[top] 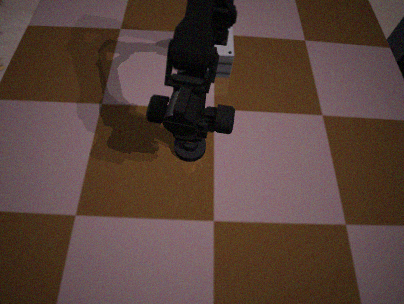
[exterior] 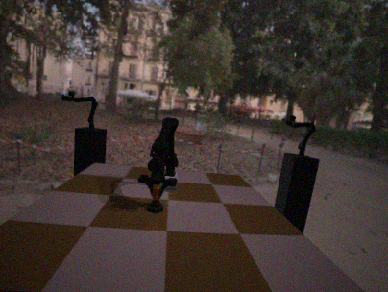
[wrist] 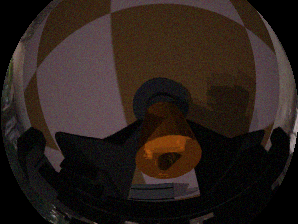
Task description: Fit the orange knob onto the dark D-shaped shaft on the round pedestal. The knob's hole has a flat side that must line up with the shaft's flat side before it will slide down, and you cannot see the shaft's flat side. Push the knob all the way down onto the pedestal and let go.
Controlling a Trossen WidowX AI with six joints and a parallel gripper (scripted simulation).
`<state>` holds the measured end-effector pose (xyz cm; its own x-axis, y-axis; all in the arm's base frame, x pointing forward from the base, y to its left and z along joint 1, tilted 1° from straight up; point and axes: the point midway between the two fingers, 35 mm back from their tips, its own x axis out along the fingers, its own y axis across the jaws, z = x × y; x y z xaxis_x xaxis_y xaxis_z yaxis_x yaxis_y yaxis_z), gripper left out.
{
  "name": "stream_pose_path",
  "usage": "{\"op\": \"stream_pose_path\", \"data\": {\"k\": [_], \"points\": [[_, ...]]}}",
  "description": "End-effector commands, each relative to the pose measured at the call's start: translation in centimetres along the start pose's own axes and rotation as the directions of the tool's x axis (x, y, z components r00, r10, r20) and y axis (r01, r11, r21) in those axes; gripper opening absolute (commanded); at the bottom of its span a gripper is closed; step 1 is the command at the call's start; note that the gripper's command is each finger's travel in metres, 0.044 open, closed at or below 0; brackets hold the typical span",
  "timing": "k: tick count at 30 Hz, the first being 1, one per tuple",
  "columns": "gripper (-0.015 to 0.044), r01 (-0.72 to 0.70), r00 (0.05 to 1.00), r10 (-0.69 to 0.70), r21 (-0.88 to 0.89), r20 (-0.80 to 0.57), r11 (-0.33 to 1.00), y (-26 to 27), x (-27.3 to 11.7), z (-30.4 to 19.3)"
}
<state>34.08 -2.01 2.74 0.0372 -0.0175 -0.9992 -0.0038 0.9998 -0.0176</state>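
The orange knob [exterior: 157, 191] [wrist: 168, 145] is held upright between the fingers of my gripper [exterior: 157, 186] [wrist: 163, 123], which is shut on it. The dark round pedestal [top: 190, 153] [exterior: 155, 208] [wrist: 145, 93] stands on the checkered table, directly below the knob in the exterior view. In the wrist view the knob's lower end overlaps the pedestal's raised centre. The shaft is hidden, and I cannot tell whether the knob touches it or is around its tip. In the top view the arm hides the knob.
A light grey block [top: 224, 68] [wrist: 155, 191] lies behind the gripper, toward the arm's base, partly hidden by the arm. Two dark stands [exterior: 89, 150] [exterior: 297, 187] with small arms on top stand beyond the table's sides. The arm's shadow falls left of the pedestal in the top view.
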Motion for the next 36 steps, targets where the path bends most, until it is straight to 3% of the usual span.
{"op": "stream_pose_path", "data": {"k": [1, 36], "points": [[0.0, 0.002, 1.0, -0.002, -0.001, 0.001, 1.0, -0.11, -0.07, 0.13], [0.0, 0.002, 1.0, -0.002, -0.001, 0.001, 1.0, -0.03, -0.19, 0.08]]}}
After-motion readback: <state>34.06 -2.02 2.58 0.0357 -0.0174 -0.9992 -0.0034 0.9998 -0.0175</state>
